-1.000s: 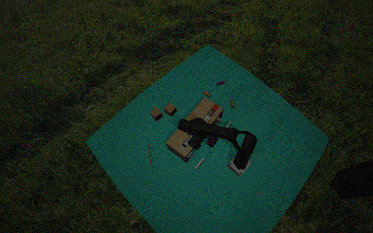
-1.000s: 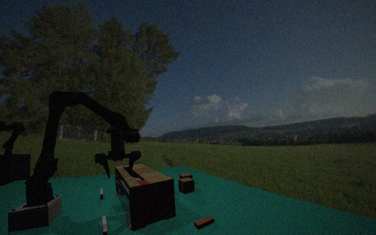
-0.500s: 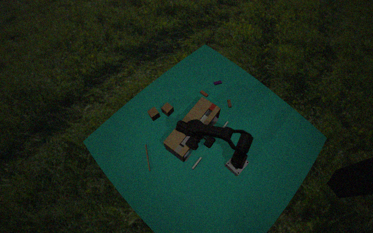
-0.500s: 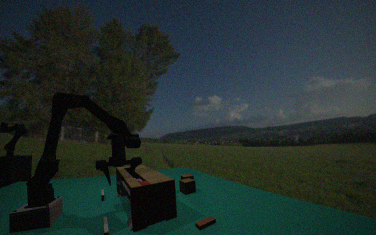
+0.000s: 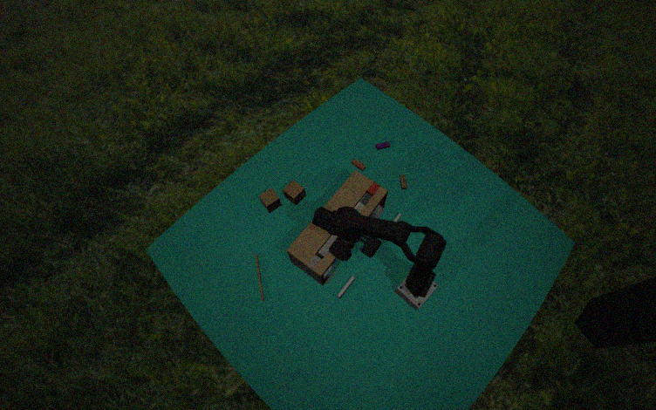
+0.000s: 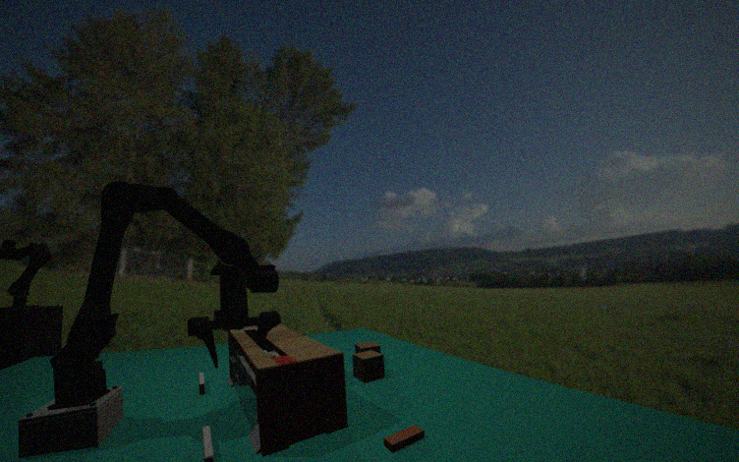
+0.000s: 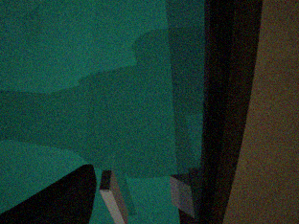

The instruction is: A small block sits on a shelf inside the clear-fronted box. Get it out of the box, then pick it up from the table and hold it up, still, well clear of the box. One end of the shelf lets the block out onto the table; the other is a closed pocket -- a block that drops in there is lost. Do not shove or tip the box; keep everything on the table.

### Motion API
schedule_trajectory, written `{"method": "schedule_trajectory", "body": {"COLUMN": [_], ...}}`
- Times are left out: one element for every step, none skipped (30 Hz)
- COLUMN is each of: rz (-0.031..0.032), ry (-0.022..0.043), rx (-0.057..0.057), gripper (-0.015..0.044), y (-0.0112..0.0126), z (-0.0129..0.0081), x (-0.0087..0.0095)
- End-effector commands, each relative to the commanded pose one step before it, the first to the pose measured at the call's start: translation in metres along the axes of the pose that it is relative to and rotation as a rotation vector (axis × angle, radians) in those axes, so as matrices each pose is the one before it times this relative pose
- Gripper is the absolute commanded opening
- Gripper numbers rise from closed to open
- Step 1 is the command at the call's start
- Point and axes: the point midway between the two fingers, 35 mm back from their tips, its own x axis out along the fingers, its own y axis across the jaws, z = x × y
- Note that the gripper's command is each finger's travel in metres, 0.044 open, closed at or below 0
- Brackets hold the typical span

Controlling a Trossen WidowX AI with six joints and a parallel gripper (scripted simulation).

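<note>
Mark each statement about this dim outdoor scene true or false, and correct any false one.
1. The gripper is open and holds nothing. True.
2. The box lies tipped on its side. False: it stands upright on the green mat.
3. Two brown cubes sit on the mat, apart from the box. True.
4. The gripper hangs far from the box. False: it is right at the box's top, one finger down beside the box.
5. A purple piece lies on top of the box. False: it lies on the mat.
</note>
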Motion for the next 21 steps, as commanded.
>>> {"method": "schedule_trajectory", "body": {"rz": [-0.00755, 0.0, 0.0, 0.0, 0.0, 0.0, 0.0, 0.0, 0.0, 0.0, 0.0, 0.0, 0.0, 0.0, 0.0, 0.0, 0.0, 0.0, 0.0, 0.0, 0.0], "ry": [0.00473, 0.00016, 0.00016, 0.00015, 0.00016, 0.00016, 0.00016, 0.00016, 0.00016, 0.00016, 0.00016, 0.00016, 0.00016, 0.00016, 0.00016, 0.00016, 0.00016, 0.00016, 0.00016, 0.00016, 0.00016], "rx": [0.001, 0.0, 0.0, 0.0, 0.0, 0.0, 0.0, 0.0, 0.0, 0.0, 0.0, 0.0, 0.0, 0.0, 0.0, 0.0, 0.0, 0.0, 0.0, 0.0, 0.0], "gripper": [0.04, 0.04, 0.04, 0.04, 0.04, 0.04, 0.04, 0.04, 0.04, 0.04, 0.04, 0.04, 0.04, 0.04, 0.04, 0.04, 0.04, 0.04, 0.04, 0.04, 0.04], "y": [-0.00057, -0.00001, -0.00001, -0.00001, -0.00001, -0.00001, -0.00001, -0.00001, -0.00001, -0.00001, -0.00001, -0.00001, -0.00001, -0.00001, -0.00001, -0.00001, -0.00001, -0.00001, -0.00001, -0.00001, -0.00001], "z": [-0.01044, -0.00178, -0.00176, -0.00175, -0.00175, -0.00177, -0.00178, -0.0018, -0.0018, -0.00181, -0.00182, -0.00183, -0.00184, -0.00184, -0.00184, -0.00185, -0.00184, -0.00184, -0.00185, -0.00185, -0.00185], "x": [0.00244, 0.00064, 0.00063, 0.00062, 0.00062, 0.00063, 0.00064, 0.00064, 0.00064, 0.00064, 0.00065, 0.00065, 0.00065, 0.00065, 0.00065, 0.00066, 0.00065, 0.00065, 0.00066, 0.00066, 0.00066]}}
